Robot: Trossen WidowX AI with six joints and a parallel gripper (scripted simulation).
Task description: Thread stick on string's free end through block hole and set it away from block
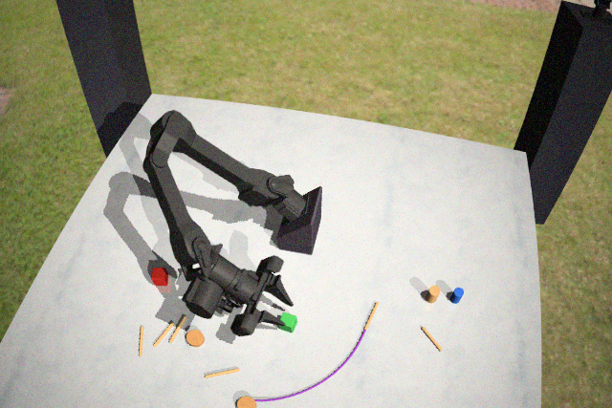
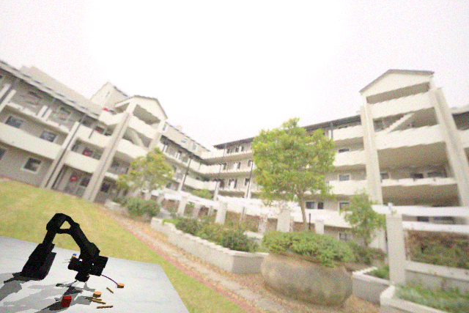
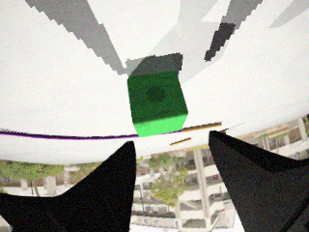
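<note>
The green block [image 1: 287,322] [image 3: 156,103] has a dark hole in the face towards the wrist camera. It sits on the table just past my fingertips. My gripper [image 1: 284,311] [image 3: 172,142] [image 2: 81,277] is low over the table, and its fingers stand apart with nothing between them. The purple string [image 1: 336,369] [image 3: 65,135] curves from the round wooden button [image 1: 245,401] [image 2: 120,285] at the front edge to the thin stick [image 1: 371,314] [image 3: 201,127], which lies flat on the table to the right of the block.
A red cube [image 1: 159,276] lies left of the arm. Loose sticks [image 1: 163,334] [image 1: 221,372] [image 1: 430,337] and a loose wooden disc [image 1: 194,337] lie near the front. An orange cylinder [image 1: 432,293] and a blue cylinder [image 1: 456,294] stand at the right. The arm's base [image 1: 301,225] is mid-table.
</note>
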